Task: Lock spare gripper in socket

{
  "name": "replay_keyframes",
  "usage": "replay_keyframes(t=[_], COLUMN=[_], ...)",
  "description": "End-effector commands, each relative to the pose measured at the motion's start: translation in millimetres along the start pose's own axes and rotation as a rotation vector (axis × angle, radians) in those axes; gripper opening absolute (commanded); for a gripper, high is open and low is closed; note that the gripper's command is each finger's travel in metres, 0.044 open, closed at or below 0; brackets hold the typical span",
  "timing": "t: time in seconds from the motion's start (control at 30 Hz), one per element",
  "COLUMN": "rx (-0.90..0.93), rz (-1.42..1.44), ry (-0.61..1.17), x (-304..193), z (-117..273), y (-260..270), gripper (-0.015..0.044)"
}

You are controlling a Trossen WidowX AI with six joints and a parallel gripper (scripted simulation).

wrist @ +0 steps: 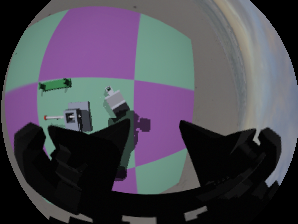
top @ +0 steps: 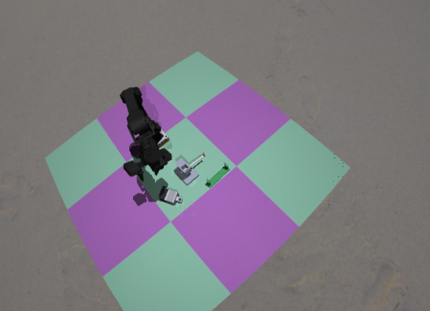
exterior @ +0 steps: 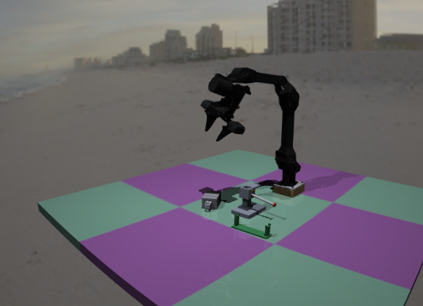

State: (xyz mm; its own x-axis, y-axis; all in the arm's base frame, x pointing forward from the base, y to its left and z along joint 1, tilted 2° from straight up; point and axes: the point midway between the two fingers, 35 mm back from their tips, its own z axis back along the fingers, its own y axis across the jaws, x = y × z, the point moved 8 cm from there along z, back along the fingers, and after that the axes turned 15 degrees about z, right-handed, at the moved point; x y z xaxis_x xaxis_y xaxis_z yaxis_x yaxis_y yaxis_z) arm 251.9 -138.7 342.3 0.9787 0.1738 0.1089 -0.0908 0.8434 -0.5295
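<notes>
The grey mount (top: 190, 177) (exterior: 248, 211) (wrist: 86, 111) stands upright on the mat, with its square socket on top. The white lock pin (top: 196, 161) (exterior: 263, 199) (wrist: 54, 118) with a red end runs through the socket and sticks out of one side. The spare gripper (top: 171, 195) (exterior: 210, 201) (wrist: 115, 100), a grey block with a dark end and a small holed spigot, lies on the mat beside the mount. My gripper (top: 149, 175) (exterior: 212, 135) (wrist: 154, 123) is open and empty, high above the mat, touching none of these.
A green rack (top: 217, 176) (exterior: 252, 231) (wrist: 55, 85) with two upright ends lies beyond the mount, as seen from the arm. The arm's base (exterior: 288, 190) stands on the mat behind the mount. The checkered mat (top: 236, 209) (exterior: 166, 236) (wrist: 100, 45) ends at raised edges.
</notes>
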Motion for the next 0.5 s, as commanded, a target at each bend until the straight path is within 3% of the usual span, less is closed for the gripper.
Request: replay_keyframes(t=[0.0,0.37,0.47], rx=[0.115,0.423,0.46], rz=[0.316,1.385,1.526], ry=[-0.055,-0.318,-0.357], x=[25.0,65.0,64.0], z=[-1.5,21.8,26.3], y=[40.5,193.8,214.4], gripper=[0.03,0.03,0.03])
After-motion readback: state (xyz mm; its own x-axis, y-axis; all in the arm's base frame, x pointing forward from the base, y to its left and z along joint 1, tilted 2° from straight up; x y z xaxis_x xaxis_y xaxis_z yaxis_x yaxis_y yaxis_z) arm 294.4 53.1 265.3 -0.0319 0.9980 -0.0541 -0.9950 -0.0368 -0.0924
